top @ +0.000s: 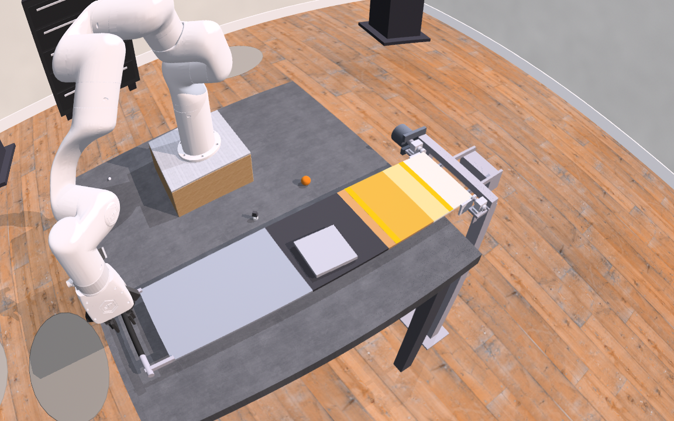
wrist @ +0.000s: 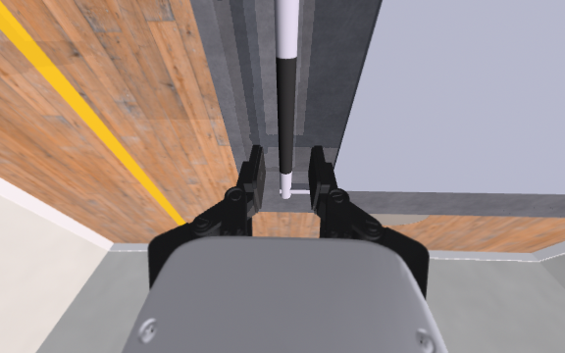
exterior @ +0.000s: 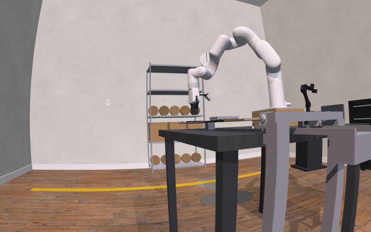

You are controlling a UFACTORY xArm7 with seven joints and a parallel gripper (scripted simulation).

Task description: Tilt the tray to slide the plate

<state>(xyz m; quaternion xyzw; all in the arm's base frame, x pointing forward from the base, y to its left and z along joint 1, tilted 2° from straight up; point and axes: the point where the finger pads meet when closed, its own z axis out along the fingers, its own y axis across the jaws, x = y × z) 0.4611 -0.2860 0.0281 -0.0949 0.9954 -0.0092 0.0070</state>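
Note:
The tray [top: 224,295] [exterior: 240,119] lies nearly level, over a grey block [exterior: 210,126]. The square steel plate [top: 325,250] [exterior: 224,117] lies flat on its dark middle section, left of the nearer solid yellow line [top: 372,215]. The tinted band [top: 391,200], orange then pale yellow, runs from there to the farther yellow line [top: 427,185]. The handle bar [top: 135,340] [wrist: 286,108], white with a black grip, crosses the tray's left end. My gripper [exterior: 194,111] [wrist: 286,159] points down above it, partly open and empty, with a finger on each side of the bar and gaps beside it.
A grey frame [top: 481,225] [exterior: 274,161] carries the tray's right end, with a bin [exterior: 366,147] beyond it. An orange ball [top: 305,180] and a small black-and-white object [top: 254,215] lie behind the tray. My base box [top: 213,183] stands at the back.

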